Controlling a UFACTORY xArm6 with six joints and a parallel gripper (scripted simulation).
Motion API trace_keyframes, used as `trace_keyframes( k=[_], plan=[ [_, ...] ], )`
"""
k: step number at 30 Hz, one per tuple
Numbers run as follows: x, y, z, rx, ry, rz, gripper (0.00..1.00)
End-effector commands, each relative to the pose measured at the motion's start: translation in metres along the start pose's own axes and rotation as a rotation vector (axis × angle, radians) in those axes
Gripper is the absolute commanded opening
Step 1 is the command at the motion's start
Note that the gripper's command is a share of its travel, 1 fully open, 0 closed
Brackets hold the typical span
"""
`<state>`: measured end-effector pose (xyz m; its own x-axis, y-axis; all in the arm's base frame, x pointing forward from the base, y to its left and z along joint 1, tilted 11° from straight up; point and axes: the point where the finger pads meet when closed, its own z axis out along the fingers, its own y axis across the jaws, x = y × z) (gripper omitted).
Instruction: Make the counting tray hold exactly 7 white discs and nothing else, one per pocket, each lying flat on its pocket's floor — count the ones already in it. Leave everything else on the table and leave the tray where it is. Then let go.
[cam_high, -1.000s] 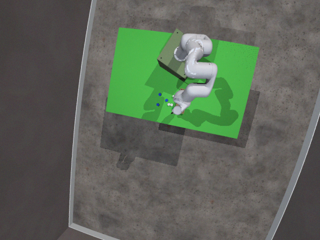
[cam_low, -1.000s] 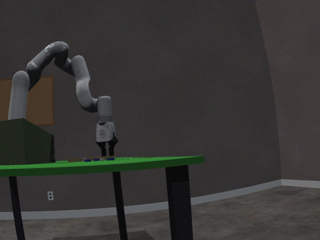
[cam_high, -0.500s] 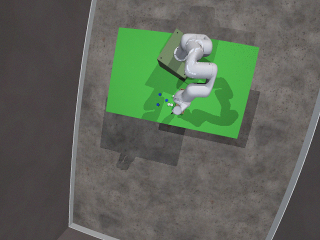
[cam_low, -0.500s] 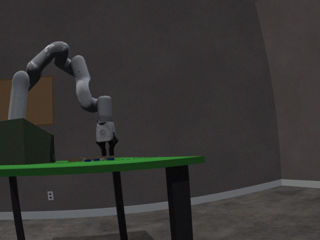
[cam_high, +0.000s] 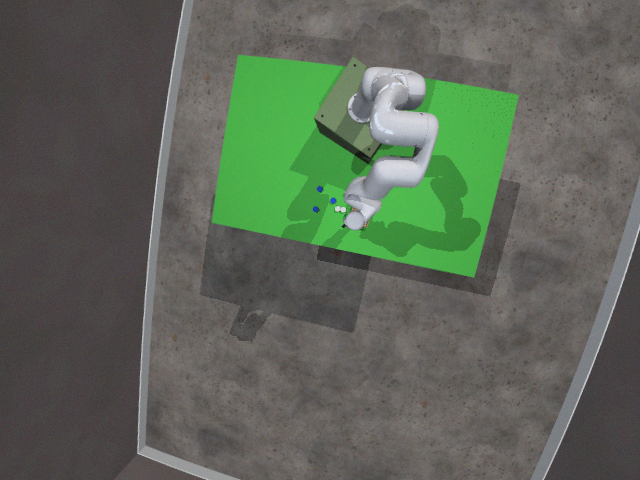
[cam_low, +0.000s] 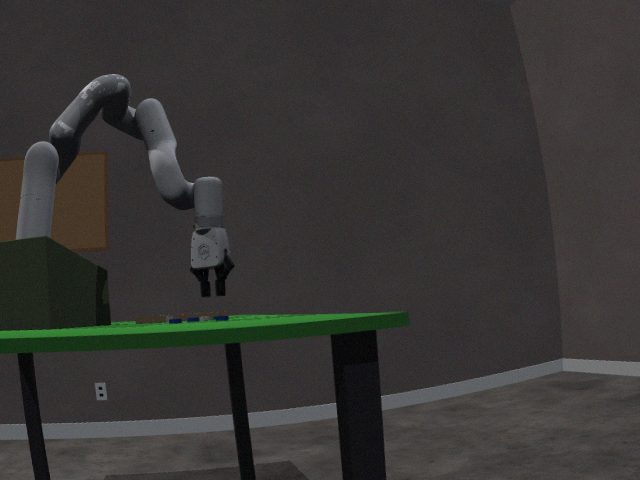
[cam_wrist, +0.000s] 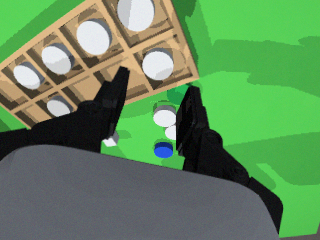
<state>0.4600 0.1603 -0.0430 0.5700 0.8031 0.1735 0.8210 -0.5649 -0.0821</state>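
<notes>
The wooden counting tray (cam_wrist: 95, 55) lies at the upper left of the wrist view. Several of its pockets hold a white disc lying flat, among them the near corner pocket's disc (cam_wrist: 157, 65). My gripper (cam_wrist: 157, 85) hangs well above the tray's near edge, open, with nothing between the fingers. It also shows in the side view (cam_low: 213, 291), clear of the table. On the green table past the tray lie a loose white disc (cam_wrist: 164, 116), a second one (cam_wrist: 172, 132) partly behind my right finger, and a blue disc (cam_wrist: 163, 149). My left finger hides some pockets.
A small white piece (cam_wrist: 111, 139) lies by my left finger. Three blue discs (cam_high: 320, 189) (cam_high: 332, 200) (cam_high: 315, 208) lie left of the arm in the overhead view. A dark green box (cam_high: 343, 111) carries the arm's base. The table's front edge (cam_low: 310, 325) is close.
</notes>
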Motion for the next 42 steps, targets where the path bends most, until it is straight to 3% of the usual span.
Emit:
trace_keyframes(
  k=[1,4,7,42],
  plan=[
    [0.003,0.003,-0.009,-0.008,0.008,-0.002,0.47],
    [0.004,0.002,-0.046,-0.007,0.009,-0.002,0.47],
    [0.003,0.002,-0.06,-0.008,0.008,-0.002,0.47],
    [0.003,0.002,-0.06,-0.008,0.008,-0.002,0.47]
  ],
)
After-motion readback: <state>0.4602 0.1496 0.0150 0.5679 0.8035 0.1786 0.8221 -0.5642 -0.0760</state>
